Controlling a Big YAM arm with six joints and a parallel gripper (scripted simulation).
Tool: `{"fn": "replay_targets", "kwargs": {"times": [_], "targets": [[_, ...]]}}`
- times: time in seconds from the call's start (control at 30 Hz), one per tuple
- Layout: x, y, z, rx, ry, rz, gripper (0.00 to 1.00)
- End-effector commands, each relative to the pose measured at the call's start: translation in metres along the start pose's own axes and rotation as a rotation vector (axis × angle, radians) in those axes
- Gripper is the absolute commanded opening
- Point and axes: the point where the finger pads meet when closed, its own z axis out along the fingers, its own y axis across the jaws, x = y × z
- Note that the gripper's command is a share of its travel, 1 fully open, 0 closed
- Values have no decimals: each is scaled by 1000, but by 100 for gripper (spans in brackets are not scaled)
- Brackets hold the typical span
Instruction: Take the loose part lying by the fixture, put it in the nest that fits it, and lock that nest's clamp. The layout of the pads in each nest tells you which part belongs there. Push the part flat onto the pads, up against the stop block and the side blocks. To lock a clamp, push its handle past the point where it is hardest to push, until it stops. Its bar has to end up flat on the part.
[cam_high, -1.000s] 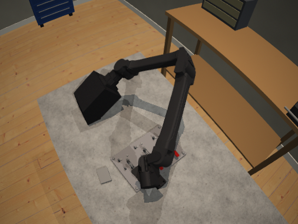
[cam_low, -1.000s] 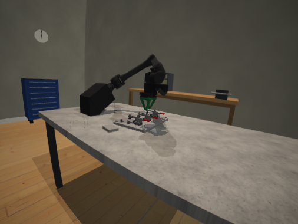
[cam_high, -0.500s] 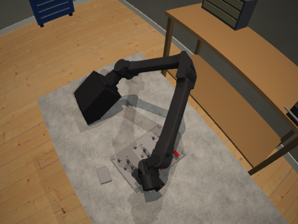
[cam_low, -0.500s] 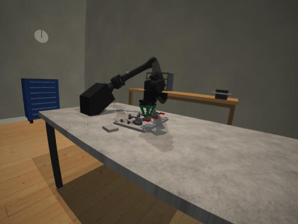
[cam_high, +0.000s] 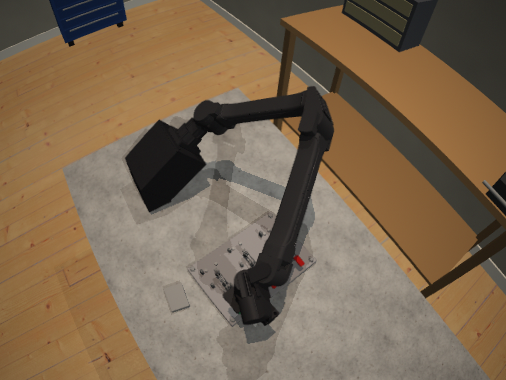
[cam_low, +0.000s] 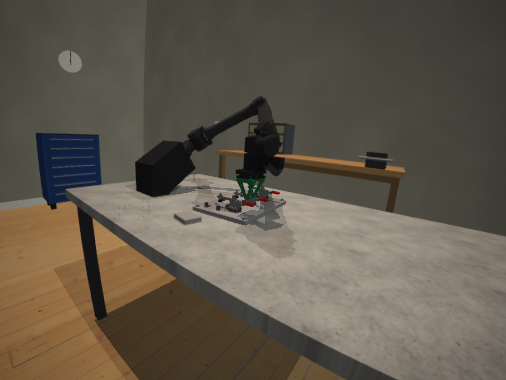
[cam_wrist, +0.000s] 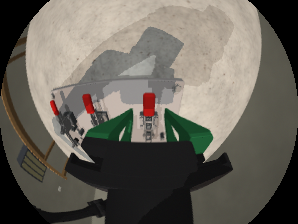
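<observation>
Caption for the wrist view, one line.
Open green fingers astride the line of a red clamp handle, with two more red handles to its left.

The arm arches over, folded; jaws (cam_low: 250, 196) point down, parted.

matte-black jointed arm (cam_high: 295, 200) (cam_low: 232, 120) | angular black box-shaped base (cam_high: 162, 170) (cam_low: 162, 167) | green tapering gripper fingers (cam_low: 244, 187) | black gripper housing (cam_wrist: 145, 162)

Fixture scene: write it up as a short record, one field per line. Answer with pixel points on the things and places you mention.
loose part: gray plate (cam_high: 176, 297) (cam_low: 187, 218), flat on the table beside the fixture
fixture: base plate (cam_high: 207, 288) (cam_low: 225, 215) (cam_wrist: 169, 91) with three red-handled clamps
end effector: green-fingered (cam_low: 250, 196) (cam_wrist: 149, 122), partly open, holding nothing, above the fixture
nearest handle in wrist view: red (cam_wrist: 149, 104), centered ahead of the fingers
part in nest: no
</observation>
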Motion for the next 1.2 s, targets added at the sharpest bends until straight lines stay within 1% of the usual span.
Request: {"fn": "replay_targets", "kwargs": {"times": [0.0,0.63,0.67,0.77,1.1,1.17], "targets": [[3,-4,-5,-2,-12,21,45],[2,-3,-4,-2,-11,20,45],[2,-3,-1,-1,-10,14,45],[6,0,16,-7,15,11,45],[9,-1,42,-8,16,12,45],[9,-1,44,-8,16,12,45]]}}
